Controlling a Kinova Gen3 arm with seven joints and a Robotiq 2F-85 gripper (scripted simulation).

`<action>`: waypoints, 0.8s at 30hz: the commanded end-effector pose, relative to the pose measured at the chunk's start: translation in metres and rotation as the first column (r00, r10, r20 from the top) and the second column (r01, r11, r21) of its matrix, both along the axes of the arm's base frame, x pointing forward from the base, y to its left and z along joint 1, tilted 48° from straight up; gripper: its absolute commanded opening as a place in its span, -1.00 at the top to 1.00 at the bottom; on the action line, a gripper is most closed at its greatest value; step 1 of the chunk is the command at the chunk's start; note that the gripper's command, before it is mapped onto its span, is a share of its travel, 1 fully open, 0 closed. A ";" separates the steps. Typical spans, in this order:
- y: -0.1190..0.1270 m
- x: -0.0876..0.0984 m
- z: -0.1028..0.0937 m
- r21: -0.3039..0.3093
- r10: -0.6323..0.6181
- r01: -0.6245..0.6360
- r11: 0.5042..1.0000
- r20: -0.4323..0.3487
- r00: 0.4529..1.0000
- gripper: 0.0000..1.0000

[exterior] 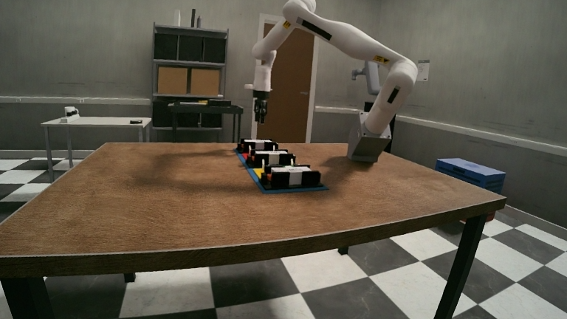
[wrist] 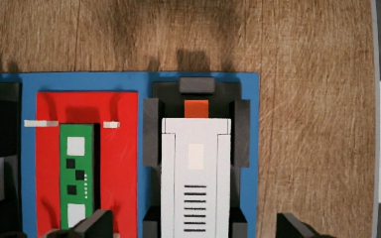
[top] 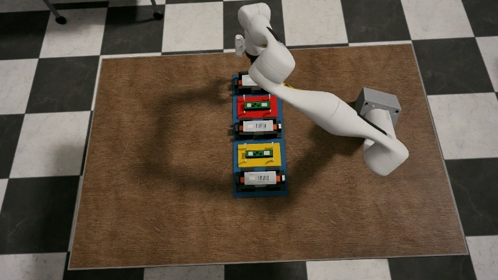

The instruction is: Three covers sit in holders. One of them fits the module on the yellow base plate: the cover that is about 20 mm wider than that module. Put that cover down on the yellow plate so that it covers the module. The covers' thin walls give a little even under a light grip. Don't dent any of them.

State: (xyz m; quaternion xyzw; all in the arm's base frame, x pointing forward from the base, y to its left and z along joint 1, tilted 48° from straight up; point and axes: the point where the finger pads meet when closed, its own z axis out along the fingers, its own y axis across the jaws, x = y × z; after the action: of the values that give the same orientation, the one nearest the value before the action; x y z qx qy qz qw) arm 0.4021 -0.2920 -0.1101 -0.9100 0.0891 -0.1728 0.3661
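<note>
The table top [top: 176,225] [exterior: 175,215] [wrist: 317,149] around the blue board [top: 259,194] [exterior: 294,190] [wrist: 250,164] is brown with fine grain. On the board, one plate [top: 240,115] [wrist: 126,164] is red, another [top: 257,164] [exterior: 259,172] yellow, and both modules are green with white and black squares. The covers on the board are pale grey, with black stripes. Beyond the board, the floor [top: 194,25] [exterior: 330,269] is checked black and white.

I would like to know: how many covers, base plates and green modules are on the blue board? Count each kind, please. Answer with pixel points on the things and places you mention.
White covers [top: 259,126] [exterior: 290,169] [wrist: 195,169]: 3
Base plates, red [top: 240,115] [wrist: 126,188] and yellow [top: 257,163]: 2
Green modules [top: 259,153] [wrist: 89,164]: 2
Total: 7
</note>
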 end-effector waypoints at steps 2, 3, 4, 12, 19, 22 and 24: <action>0.000 0.001 -0.001 -0.002 -0.001 0.001 1.000 0.001 1.000 -1.00; 0.000 0.001 -0.001 -0.002 -0.001 0.001 1.000 0.001 1.000 -1.00; 0.001 0.001 -0.001 -0.002 -0.001 0.001 1.000 0.001 1.000 -1.00; 0.002 0.002 -0.003 -0.002 -0.001 0.001 1.000 0.001 1.000 -1.00; 0.019 0.003 0.014 -0.002 -0.001 0.001 1.000 0.001 1.000 -1.00; 0.032 0.004 0.026 -0.002 -0.001 0.001 1.000 0.001 1.000 -1.00; 0.041 0.004 0.034 -0.002 -0.001 0.001 1.000 0.001 1.000 -1.00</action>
State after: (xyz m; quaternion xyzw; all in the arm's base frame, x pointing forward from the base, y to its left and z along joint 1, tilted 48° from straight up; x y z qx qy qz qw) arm 0.4051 -0.2672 -0.0935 -0.9097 0.0883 -0.1717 0.3677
